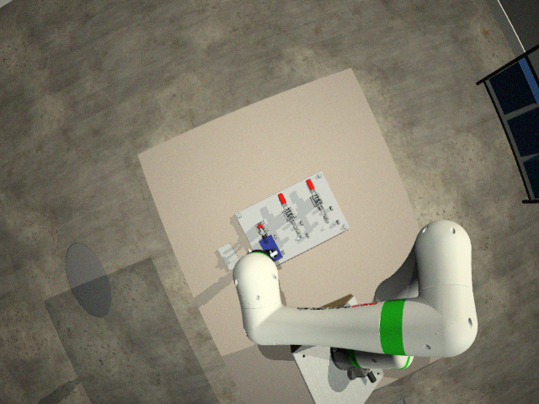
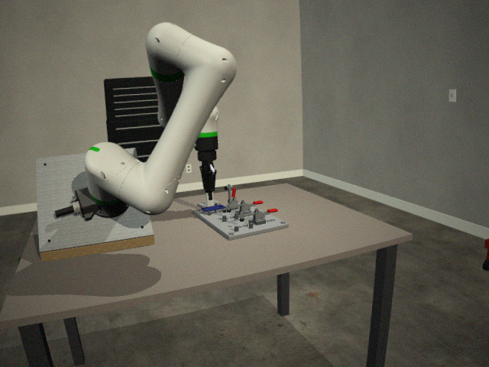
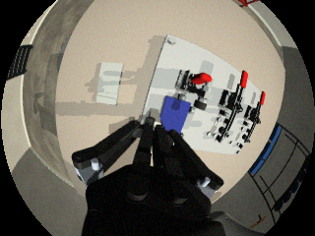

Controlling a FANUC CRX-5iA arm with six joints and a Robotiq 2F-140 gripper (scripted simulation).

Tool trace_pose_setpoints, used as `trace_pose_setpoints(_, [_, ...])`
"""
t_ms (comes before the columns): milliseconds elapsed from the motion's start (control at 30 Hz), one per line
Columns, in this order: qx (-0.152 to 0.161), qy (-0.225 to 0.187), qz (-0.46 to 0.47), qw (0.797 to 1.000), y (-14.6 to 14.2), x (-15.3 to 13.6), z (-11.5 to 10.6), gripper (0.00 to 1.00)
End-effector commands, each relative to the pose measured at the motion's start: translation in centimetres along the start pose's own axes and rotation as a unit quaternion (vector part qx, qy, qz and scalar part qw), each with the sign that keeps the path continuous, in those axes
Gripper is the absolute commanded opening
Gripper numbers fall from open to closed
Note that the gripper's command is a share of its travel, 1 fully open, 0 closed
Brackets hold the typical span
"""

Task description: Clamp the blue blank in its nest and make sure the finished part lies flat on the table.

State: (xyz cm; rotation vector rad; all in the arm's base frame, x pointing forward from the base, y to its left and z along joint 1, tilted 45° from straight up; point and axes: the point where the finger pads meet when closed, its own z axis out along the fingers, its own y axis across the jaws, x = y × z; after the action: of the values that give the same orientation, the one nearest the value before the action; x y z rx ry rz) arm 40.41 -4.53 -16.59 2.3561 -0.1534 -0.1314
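Table (image 2: 323, 252) is bearing everything. Lying flat on it at the left, just off the fixture plate (image 1: 333, 217), is the pale finished part (image 1: 227, 255). Next, the gripper (image 2: 210, 196) is hanging clenched on nothing over the blue blank (image 1: 270, 247) in the plate's leftmost nest, whose red clamp handle (image 2: 234, 192) is standing upright.

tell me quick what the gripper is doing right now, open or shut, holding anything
gripper: shut, fingers together with nothing between them, poised over the near end of the blue blank in its nest.
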Motion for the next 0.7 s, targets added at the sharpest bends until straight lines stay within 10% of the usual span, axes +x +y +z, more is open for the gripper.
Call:
trace_pose_setpoints(0, [0.000, 0.000, 0.000, 1.000, -0.02, 0.01, -0.02, 0.00])
trace_pose_setpoints(667, [0.000, 0.000, 0.000, 1.000, 0.38, 0.01, -0.02, 0.00])
